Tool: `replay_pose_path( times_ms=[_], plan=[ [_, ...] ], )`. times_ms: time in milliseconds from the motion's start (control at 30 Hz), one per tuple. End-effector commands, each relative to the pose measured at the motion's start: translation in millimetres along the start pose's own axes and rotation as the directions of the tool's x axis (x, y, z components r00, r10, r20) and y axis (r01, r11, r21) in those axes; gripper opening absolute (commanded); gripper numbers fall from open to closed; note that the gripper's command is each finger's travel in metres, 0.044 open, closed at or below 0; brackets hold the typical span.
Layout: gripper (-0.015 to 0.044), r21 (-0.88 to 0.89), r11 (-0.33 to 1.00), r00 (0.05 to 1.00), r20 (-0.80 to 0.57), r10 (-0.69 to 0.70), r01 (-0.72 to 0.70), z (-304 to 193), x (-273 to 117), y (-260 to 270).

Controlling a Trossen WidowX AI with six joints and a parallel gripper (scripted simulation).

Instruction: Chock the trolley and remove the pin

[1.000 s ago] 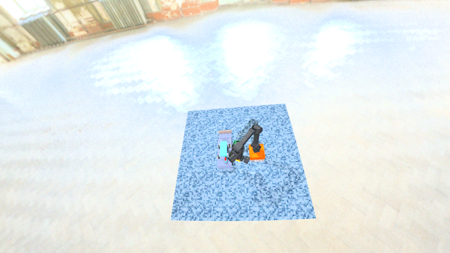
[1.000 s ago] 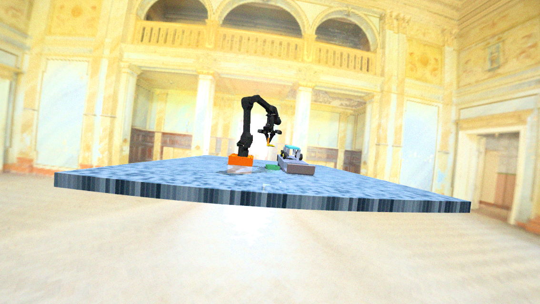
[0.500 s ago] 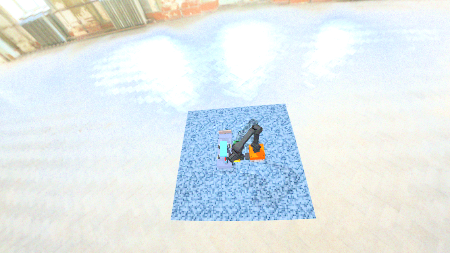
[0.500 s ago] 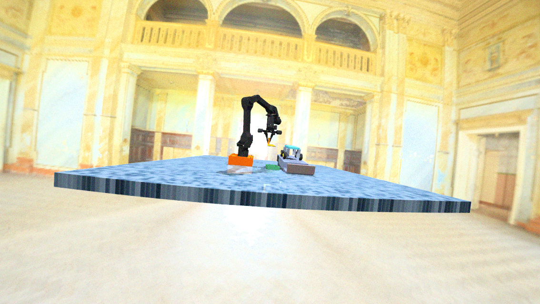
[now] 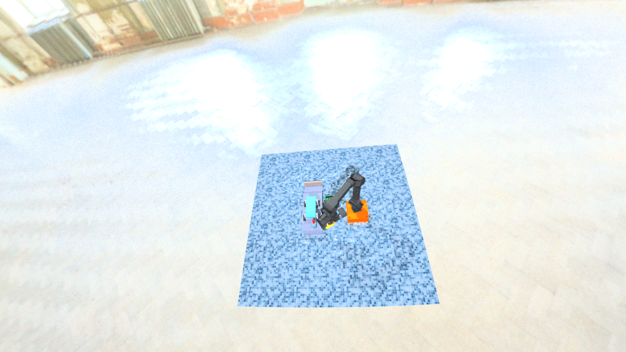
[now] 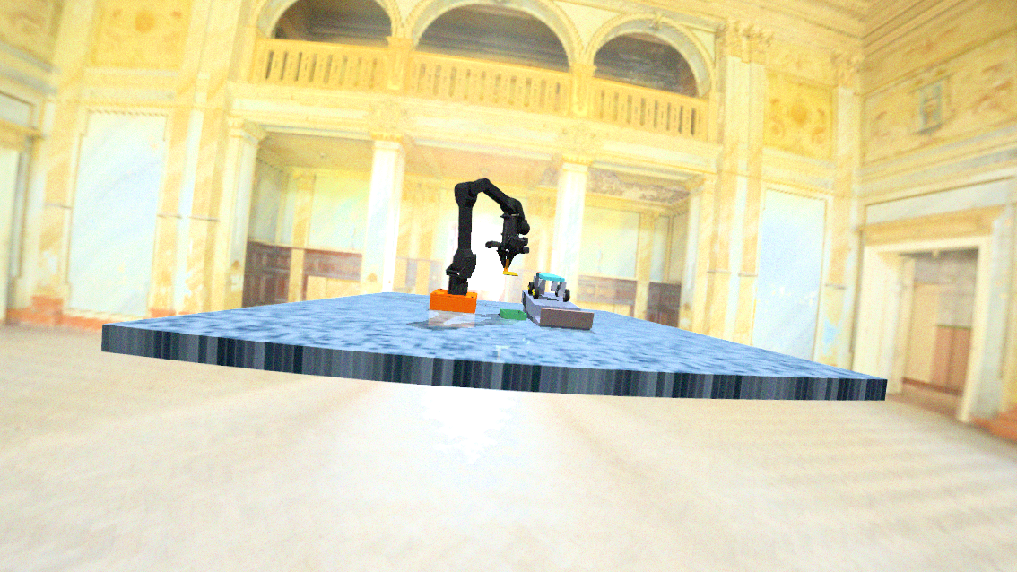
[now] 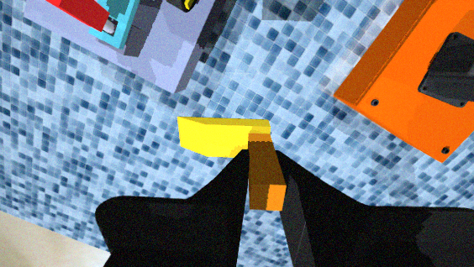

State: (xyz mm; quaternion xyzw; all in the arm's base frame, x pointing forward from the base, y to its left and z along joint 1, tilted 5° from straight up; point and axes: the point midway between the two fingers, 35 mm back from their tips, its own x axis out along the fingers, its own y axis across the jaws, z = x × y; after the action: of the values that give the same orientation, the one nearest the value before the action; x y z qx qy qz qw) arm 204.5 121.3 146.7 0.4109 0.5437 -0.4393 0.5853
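Observation:
My gripper is shut on the orange handle of the yellow chock. It holds the chock in the air, beside the uphill end of the ramp. The chock's black rubber base is hidden. The trolley with its cyan top stands on the ramp. The red-headed stop pin is at its uphill end. The green tray lies on the mat between the ramp and the arm's base, partly hidden by the arm in the top view.
The arm's orange base is on the opposite side of the tray from the ramp. A brownish end board closes the ramp's downhill end. All stand on a blue patterned mat.

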Motion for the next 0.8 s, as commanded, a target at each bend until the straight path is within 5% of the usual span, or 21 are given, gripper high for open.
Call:
replay_pose_path(
  times_ms=[0, 367, 767],
  plan=[
    [0.0, -0.095, 0.995, 1.0, -0.003, 0.001, -0.001, -0.3, -0.7, 0.2],
    [0.0, -0.453, 0.892, 1.0, -0.002, -0.001, -0.001, -0.3, -0.7, 0.2],
    [0.0, -0.772, 0.635, 1.0, -0.002, -0.002, 0.0, -0.3, -0.7, 0.3]
  ],
)
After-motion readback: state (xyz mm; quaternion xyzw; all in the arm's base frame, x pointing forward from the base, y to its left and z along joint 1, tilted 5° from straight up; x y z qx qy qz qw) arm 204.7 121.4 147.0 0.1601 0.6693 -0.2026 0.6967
